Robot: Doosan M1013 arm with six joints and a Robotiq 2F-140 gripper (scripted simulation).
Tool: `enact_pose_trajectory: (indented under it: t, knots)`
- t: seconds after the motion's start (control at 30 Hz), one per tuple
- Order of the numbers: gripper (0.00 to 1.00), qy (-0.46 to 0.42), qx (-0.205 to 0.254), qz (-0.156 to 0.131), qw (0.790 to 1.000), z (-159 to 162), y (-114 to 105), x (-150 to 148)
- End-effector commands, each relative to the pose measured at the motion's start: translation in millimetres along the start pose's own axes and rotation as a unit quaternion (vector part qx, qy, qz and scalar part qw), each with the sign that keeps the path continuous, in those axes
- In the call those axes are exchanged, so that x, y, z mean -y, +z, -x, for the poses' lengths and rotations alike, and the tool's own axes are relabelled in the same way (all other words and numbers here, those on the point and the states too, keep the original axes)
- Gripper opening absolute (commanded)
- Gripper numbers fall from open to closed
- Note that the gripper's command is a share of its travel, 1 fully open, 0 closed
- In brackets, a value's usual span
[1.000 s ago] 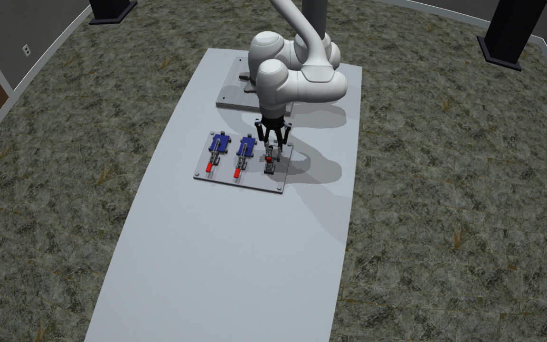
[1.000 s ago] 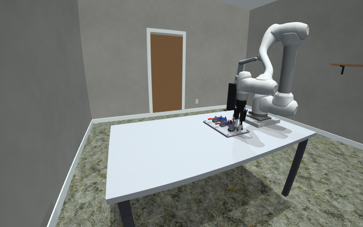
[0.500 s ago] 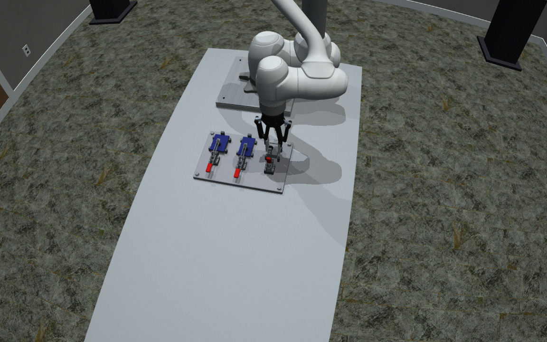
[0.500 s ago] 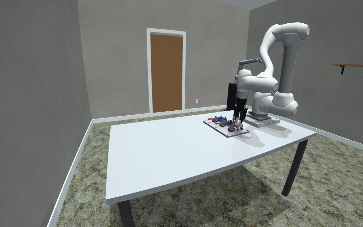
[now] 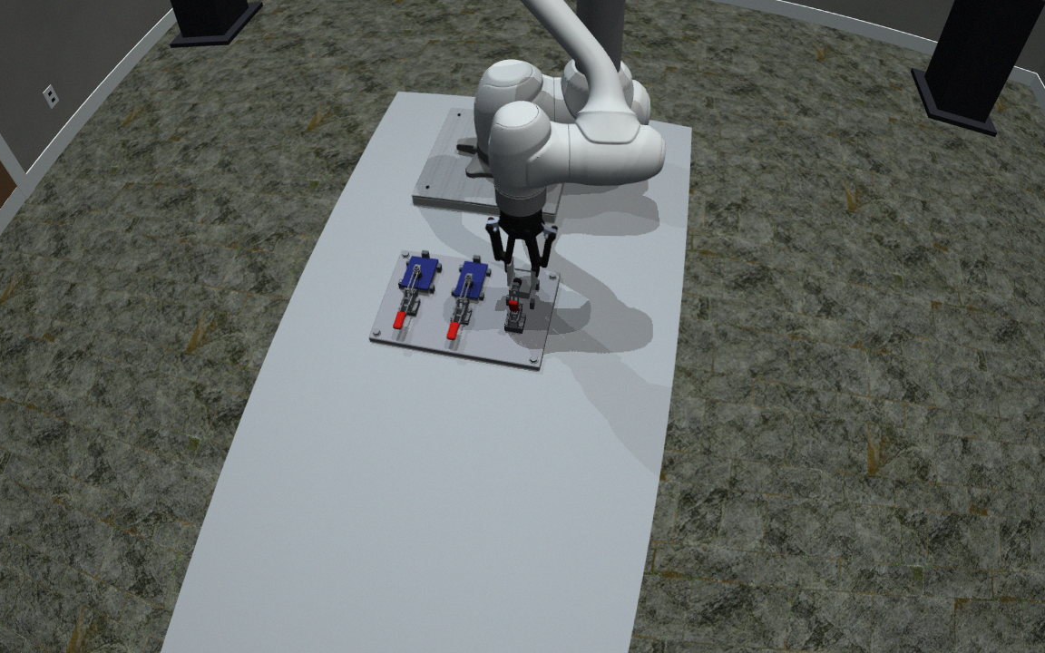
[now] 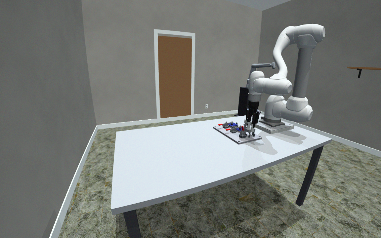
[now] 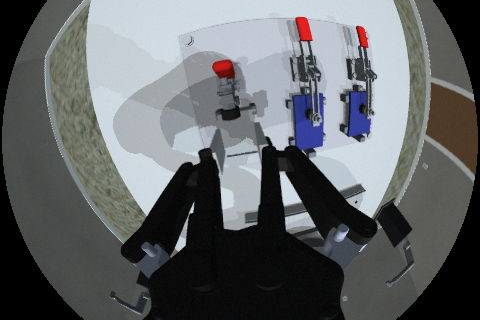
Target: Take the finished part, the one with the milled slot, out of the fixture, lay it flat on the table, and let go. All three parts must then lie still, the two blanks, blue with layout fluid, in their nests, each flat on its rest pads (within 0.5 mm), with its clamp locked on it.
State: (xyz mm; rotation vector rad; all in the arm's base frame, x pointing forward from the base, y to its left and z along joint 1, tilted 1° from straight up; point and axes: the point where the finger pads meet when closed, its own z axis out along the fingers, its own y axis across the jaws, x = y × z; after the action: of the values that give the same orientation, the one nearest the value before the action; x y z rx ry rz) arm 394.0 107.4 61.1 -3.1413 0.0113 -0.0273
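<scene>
My gripper (image 5: 522,269) is shut on the finished grey part (image 5: 522,279) and holds it just above the right nest of the fixture plate (image 5: 472,315). In the wrist view the part (image 7: 236,146) sits between my fingertips. The right clamp (image 5: 514,312) stands open with its red handle (image 7: 223,67) raised. Two blue blanks (image 5: 418,273) (image 5: 473,276) lie in the left and middle nests. Their clamps lie down across them, red handles (image 5: 399,318) (image 5: 453,330) flat on the plate. Both blanks also show in the wrist view (image 7: 308,120) (image 7: 358,112).
The arm's base plate (image 5: 461,166) stands just behind the fixture on the white table (image 5: 444,454). Table edges run close on both sides of the fixture. From the side view the fixture (image 6: 237,133) sits near the table's far right corner.
</scene>
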Motion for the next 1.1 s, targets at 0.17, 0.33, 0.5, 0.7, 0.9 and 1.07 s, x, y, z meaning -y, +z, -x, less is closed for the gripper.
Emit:
enact_pose_trajectory:
  t: [0.17, 0.33, 0.5, 0.7, 0.9, 1.07]
  knots:
    - [0.00, 0.000, 0.000, 0.000, 1.000, 0.0, -2.6, 0.0]
    - [0.00, 0.000, 0.000, 0.000, 1.000, 0.0, -2.8, 0.0]
    - [0.00, 0.000, 0.000, 0.000, 1.000, 0.1, -3.1, 0.0]
    - [0.00, 0.000, 0.000, 0.000, 1.000, 1.3, -8.1, 0.0]
    - [0.00, 0.000, 0.000, 0.000, 1.000, 3.9, -19.4, 0.0]
    - [0.00, 0.000, 0.000, 0.000, 1.000, 5.4, -25.7, 0.0]
